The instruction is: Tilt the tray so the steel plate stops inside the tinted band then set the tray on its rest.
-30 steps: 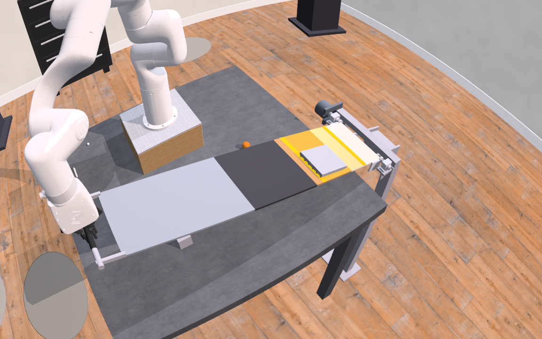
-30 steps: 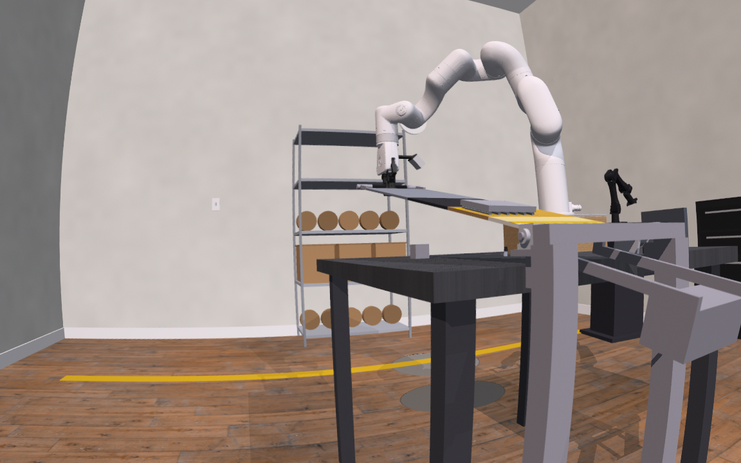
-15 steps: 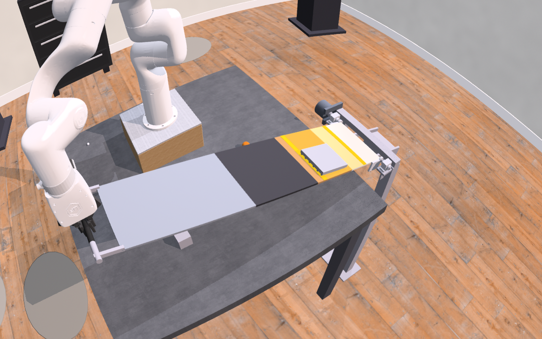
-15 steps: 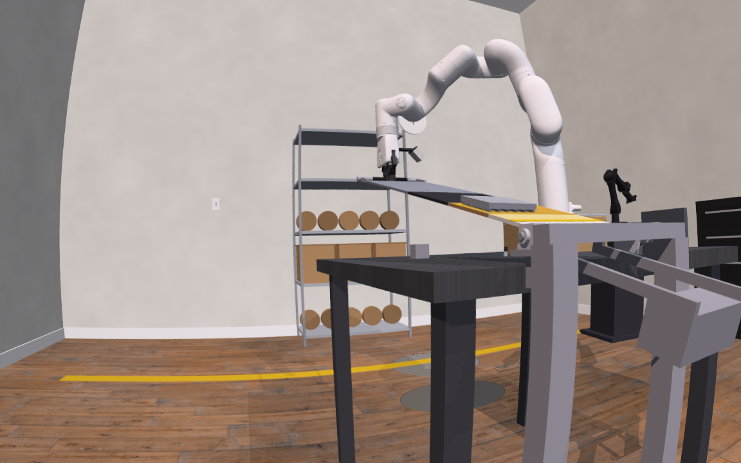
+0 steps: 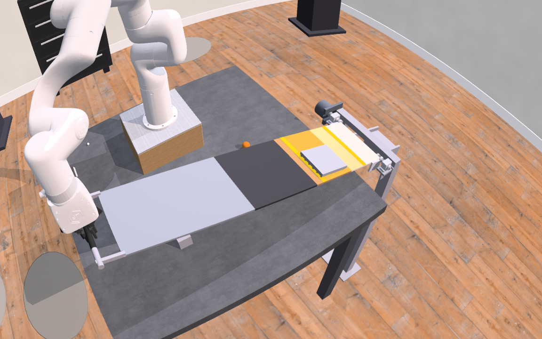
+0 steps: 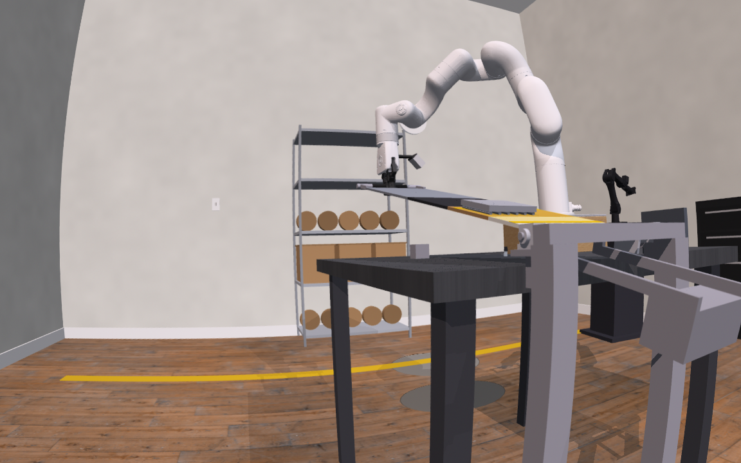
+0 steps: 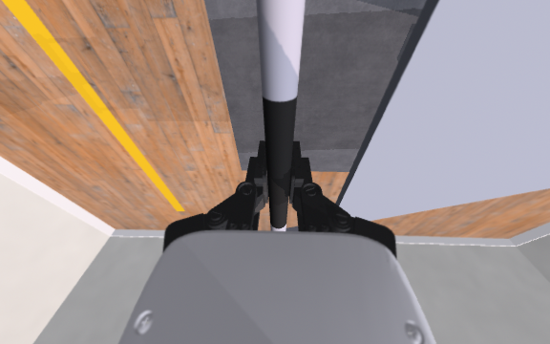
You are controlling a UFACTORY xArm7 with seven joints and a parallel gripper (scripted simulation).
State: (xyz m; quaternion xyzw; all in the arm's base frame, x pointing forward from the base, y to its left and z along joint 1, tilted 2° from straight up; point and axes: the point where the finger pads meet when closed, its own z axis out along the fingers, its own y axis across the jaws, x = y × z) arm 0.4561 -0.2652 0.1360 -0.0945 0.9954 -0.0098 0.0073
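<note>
The long tray is hinged at the far right end, and its handle end is lifted above the table, so the bed slopes down toward the hinge. My gripper is shut on the tray's handle bar at the left end. The steel plate lies flat on the orange tinted band, between the two solid yellow lines. Its handle-side edge sits right at the nearer line; I cannot tell whether it touches. The small grey rest block stands on the table under the tray.
The dark table carries the robot's base box and a small orange ball. A grey hinge frame with a chute stands at the table's right end. A shelf rack stands behind.
</note>
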